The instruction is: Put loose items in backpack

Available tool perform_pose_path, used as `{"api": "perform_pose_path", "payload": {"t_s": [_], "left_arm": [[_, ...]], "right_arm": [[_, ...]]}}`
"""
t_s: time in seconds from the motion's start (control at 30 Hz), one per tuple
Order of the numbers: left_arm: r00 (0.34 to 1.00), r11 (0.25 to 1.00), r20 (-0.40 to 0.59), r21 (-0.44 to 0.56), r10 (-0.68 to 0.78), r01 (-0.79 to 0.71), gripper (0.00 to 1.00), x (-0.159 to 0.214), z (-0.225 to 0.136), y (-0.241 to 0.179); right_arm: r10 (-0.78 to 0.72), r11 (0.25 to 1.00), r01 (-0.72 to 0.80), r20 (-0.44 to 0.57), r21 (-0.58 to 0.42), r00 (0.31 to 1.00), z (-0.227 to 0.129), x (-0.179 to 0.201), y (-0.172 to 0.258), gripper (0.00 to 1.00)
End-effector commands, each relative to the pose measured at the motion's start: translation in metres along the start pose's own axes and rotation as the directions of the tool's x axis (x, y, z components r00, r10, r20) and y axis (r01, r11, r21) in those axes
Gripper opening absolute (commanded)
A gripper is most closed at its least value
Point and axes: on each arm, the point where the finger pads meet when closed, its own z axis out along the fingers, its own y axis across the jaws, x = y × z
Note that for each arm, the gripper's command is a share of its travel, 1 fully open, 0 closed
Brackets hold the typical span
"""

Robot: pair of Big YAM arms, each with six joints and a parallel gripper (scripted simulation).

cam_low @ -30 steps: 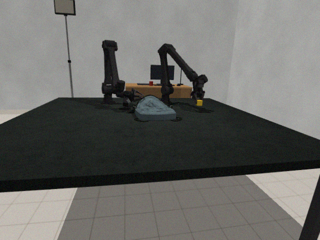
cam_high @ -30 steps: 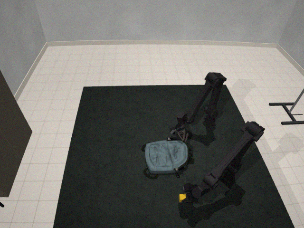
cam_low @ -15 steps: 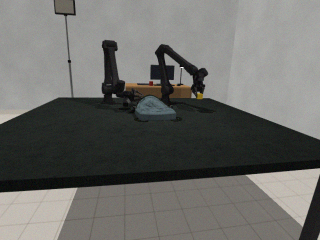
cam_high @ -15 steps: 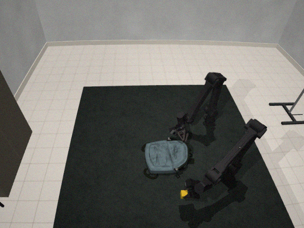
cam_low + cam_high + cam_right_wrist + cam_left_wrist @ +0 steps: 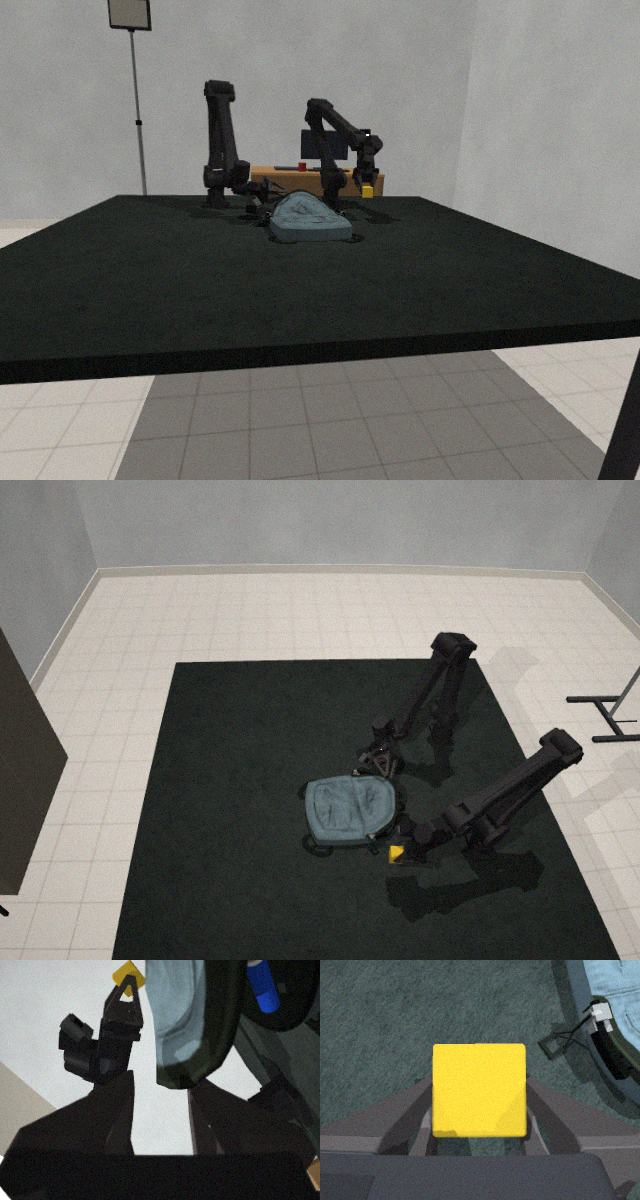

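Dark tabletop (image 5: 232, 728) (image 5: 310, 289) in the top view; blue backpack (image 5: 336, 810) (image 5: 310, 227) (image 5: 615, 980) (image 5: 175, 1005) at lower centre. Exterior: backpack mid-frame, yellow cube (image 5: 395, 854) (image 5: 367, 192) (image 5: 479, 1090) (image 5: 122, 975) right of it. Left wrist: left gripper (image 5: 399, 854) (image 5: 366, 189) (image 5: 479, 1082) (image 5: 129, 979) grasps the cube, centre. Right wrist: right gripper's (image 5: 390, 775) (image 5: 284, 190) (image 5: 161, 1080) fingers parted, gripping nothing.

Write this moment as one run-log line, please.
left pincer: shut on yellow cube, raised | right pincer: partly open, near backpack | cube: outside backpack
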Motion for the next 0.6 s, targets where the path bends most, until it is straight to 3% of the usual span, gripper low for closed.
{"api": "perform_pose_path", "payload": {"t_s": [0.0, 0.23, 0.3, 0.37, 0.43, 0.47, 0.57], "left_arm": [[0.999, 1.000, 0.035, 0.008, -0.028, 0.028, 0.34, -0.009, -0.014, -0.030], [0.999, 1.000, 0.035, 0.027, -0.014, 0.013, 0.34, 0.005, -0.027, -0.098], [0.998, 0.999, 0.070, 0.032, -0.010, 0.008, 0.34, -0.010, -0.039, -0.117], [0.999, 1.000, 0.035, 0.030, -0.006, 0.005, 0.34, 0.014, -0.034, -0.135], [0.999, 1.000, 0.035, 0.030, -0.006, 0.005, 0.34, 0.014, -0.034, -0.135], [0.995, 0.999, 0.099, 0.039, -0.006, 0.002, 0.34, -0.019, -0.053, -0.146], [0.996, 0.999, 0.086, 0.052, 0.002, -0.006, 0.34, -0.011, -0.056, -0.178]], "right_arm": [[-0.060, 0.998, 0.060, -0.010, -0.027, 0.998, 0.007, -0.005, 0.029, 0.32], [-0.060, 0.998, 0.060, -0.010, -0.027, 0.998, 0.007, -0.005, 0.029, 0.32], [-0.060, 0.998, 0.060, -0.010, -0.027, 0.998, 0.007, -0.005, 0.029, 0.32], [-0.060, 0.998, 0.060, -0.010, -0.027, 0.998, 0.007, -0.005, 0.029, 0.32], [-0.060, 0.998, 0.060, -0.010, -0.027, 0.998, 0.007, -0.005, 0.029, 0.32], [-0.060, 0.998, 0.060, -0.010, -0.027, 0.998, 0.007, -0.005, 0.029, 0.32], [-0.060, 0.998, 0.060, -0.010, -0.027, 0.998, 0.007, -0.005, 0.029, 0.32]]}}
